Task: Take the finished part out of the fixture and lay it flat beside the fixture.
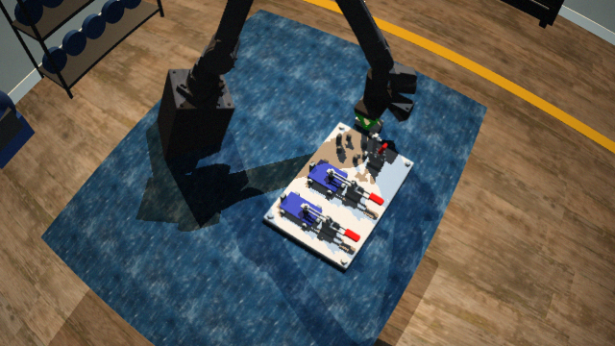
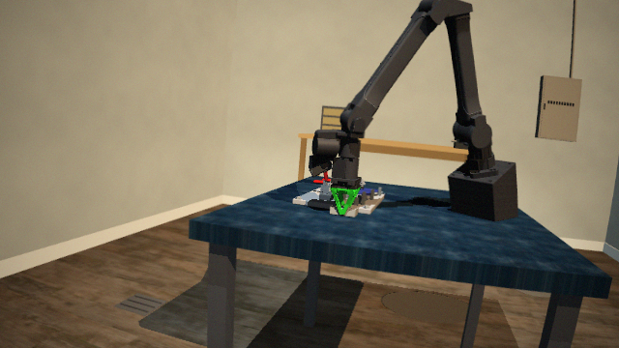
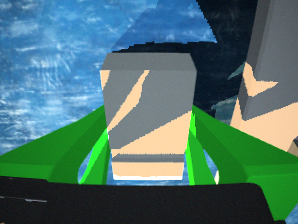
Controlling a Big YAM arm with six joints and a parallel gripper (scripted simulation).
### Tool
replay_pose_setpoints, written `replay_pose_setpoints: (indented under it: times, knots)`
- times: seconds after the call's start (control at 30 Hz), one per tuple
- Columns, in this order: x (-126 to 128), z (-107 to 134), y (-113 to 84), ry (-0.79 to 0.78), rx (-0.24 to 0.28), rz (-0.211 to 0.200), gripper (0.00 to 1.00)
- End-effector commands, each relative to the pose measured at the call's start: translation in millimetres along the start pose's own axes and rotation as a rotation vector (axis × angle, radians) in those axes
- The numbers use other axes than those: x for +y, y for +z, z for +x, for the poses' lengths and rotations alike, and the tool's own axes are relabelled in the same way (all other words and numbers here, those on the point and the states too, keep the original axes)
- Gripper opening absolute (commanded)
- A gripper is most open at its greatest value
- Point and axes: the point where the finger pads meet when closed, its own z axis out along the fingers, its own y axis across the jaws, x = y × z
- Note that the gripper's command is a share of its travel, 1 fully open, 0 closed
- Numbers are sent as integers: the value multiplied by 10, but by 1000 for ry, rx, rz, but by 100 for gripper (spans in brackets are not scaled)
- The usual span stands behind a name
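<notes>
My gripper (image 1: 369,126) (image 2: 343,205) (image 3: 148,112) points down just off one short end of the white fixture plate (image 1: 399,175) (image 2: 305,196) (image 3: 270,45). Its green fingers are shut on the finished part (image 2: 351,212) (image 3: 160,97), a pale grey block with a narrow dark groove across it near the palm. The part is beside the plate, low at the table top; whether it touches the table cannot be told. One blue blank (image 1: 319,170) sits clamped in the middle station, another blue blank (image 1: 292,204) in the far station. The station nearest the gripper holds no part.
At the station nearest the gripper, a toggle clamp's red handle (image 1: 382,148) (image 2: 325,176) stands up close to the wrist, with short dark posts (image 1: 339,139) beside it. Two more red handles (image 1: 376,199) (image 1: 352,234) lie low. The arm's base block (image 1: 192,130) (image 2: 479,193) stands on the blue table.
</notes>
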Motion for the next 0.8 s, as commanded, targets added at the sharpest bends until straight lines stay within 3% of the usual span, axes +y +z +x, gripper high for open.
replay_pose_setpoints:
  times: [0.0, 0.77]
  knots:
    - [63, -51, 13, 5, -16, -9, 0]
    - [118, -129, -12, 2, -29, -18, 0]
